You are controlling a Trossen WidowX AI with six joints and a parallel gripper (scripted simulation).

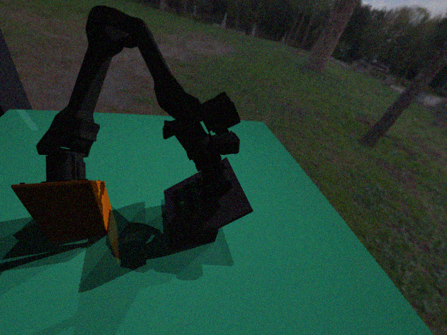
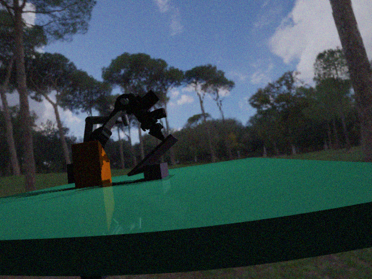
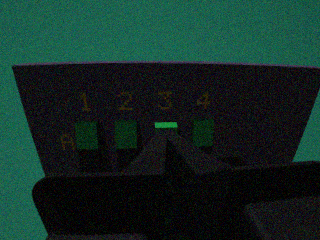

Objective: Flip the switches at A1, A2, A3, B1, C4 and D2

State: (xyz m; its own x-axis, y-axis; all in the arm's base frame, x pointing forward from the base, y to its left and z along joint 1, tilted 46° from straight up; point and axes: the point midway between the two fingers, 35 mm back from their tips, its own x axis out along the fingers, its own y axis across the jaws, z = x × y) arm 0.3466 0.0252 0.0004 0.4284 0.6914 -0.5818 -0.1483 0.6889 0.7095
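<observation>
At panel row A | gripper closed, empty, at switch A3 | lower rows hidden

The dark switch panel stands tilted on the green table, its far edge raised. Row A shows under yellow numerals 1 to 4 — switches A1, A2 and A4 appear as dull green squares, while A3 shows only a thin bright-green strip. Nearer rows are hidden.

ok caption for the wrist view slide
Closed hand pressing switch A3 on the tilted panel, row A in view.
</observation>
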